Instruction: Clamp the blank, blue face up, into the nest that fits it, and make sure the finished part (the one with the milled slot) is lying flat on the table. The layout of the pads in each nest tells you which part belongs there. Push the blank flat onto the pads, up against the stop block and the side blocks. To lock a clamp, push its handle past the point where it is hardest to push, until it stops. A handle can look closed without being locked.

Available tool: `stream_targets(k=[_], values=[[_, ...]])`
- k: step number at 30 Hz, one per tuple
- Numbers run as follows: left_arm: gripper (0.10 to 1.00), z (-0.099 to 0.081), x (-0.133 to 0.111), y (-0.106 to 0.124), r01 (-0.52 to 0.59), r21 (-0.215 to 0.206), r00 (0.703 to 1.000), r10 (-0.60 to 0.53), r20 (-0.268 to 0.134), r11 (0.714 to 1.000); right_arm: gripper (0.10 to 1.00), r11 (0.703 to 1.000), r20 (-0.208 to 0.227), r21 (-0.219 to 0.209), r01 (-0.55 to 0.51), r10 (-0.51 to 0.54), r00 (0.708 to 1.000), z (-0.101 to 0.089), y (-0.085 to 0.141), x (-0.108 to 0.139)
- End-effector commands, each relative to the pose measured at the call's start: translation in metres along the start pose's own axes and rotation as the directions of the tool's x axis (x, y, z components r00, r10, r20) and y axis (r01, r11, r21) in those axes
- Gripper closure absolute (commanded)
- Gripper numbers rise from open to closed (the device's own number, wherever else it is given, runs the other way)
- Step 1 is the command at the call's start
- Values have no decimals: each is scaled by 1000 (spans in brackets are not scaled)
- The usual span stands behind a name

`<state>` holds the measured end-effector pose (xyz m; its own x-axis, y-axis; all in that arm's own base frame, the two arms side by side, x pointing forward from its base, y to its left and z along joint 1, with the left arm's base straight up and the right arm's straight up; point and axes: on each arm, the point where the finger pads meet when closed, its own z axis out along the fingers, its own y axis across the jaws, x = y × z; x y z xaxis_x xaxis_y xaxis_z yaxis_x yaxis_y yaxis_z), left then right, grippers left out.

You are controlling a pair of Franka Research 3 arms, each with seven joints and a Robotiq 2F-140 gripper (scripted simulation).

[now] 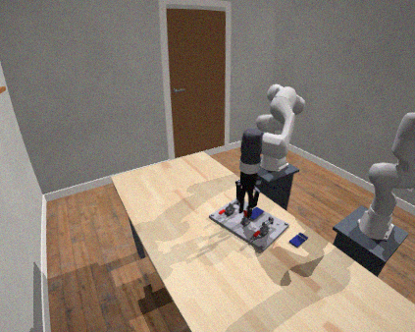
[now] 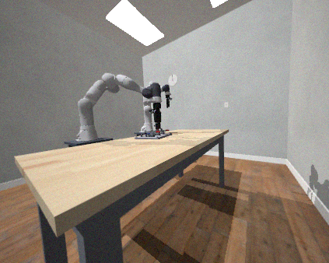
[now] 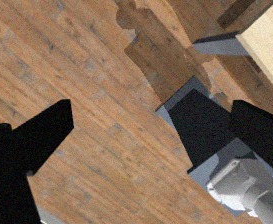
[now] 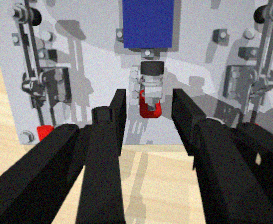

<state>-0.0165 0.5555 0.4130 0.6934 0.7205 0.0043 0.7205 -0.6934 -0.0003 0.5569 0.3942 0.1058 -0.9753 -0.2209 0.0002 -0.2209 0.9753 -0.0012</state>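
Blank in middle nest, blue face up; right gripper partly open and holding nothing.

The blank (image 1: 256, 213) (image 4: 148, 24) is on the base plate (image 1: 259, 247) (image 4: 99, 65), its sides running straight toward the middle clamp (image 4: 152, 82). Its far end is cut off in the right wrist view and partly hidden from above, so its long axis cannot be confirmed. Whether it sits fully down on the pads cannot be told.

The finished part (image 1: 298, 240) lies on the surface (image 1: 182, 216) (image 2: 117, 167) just beside the plate, blue side up, a pale strip near one edge. Its long axis appears to slant from lower left to upper right in the top view.

The right gripper (image 1: 246, 212) (image 4: 149, 103) points down over the plate, fingers partly apart, either side of the middle clamp's red handle (image 4: 150, 107) in its own view. That clamp's locking cannot be determined. The left gripper (image 3: 150, 114) is wide open, nothing in it, above the floor (image 3: 102, 155) (image 1: 89, 260).

The surface is pale wood planking, crossed by shadows. The room has grey walls (image 1: 99, 88) (image 2: 222, 62), a brown door (image 1: 197, 79) and a round clock (image 2: 173, 79).
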Motion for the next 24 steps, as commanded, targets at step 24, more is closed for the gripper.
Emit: stream_targets(k=[24], values=[[98,0,0,0,0,0,1000,0,0,1000,999,1000,0,-1,2,-2,1000,1,-1,0]])
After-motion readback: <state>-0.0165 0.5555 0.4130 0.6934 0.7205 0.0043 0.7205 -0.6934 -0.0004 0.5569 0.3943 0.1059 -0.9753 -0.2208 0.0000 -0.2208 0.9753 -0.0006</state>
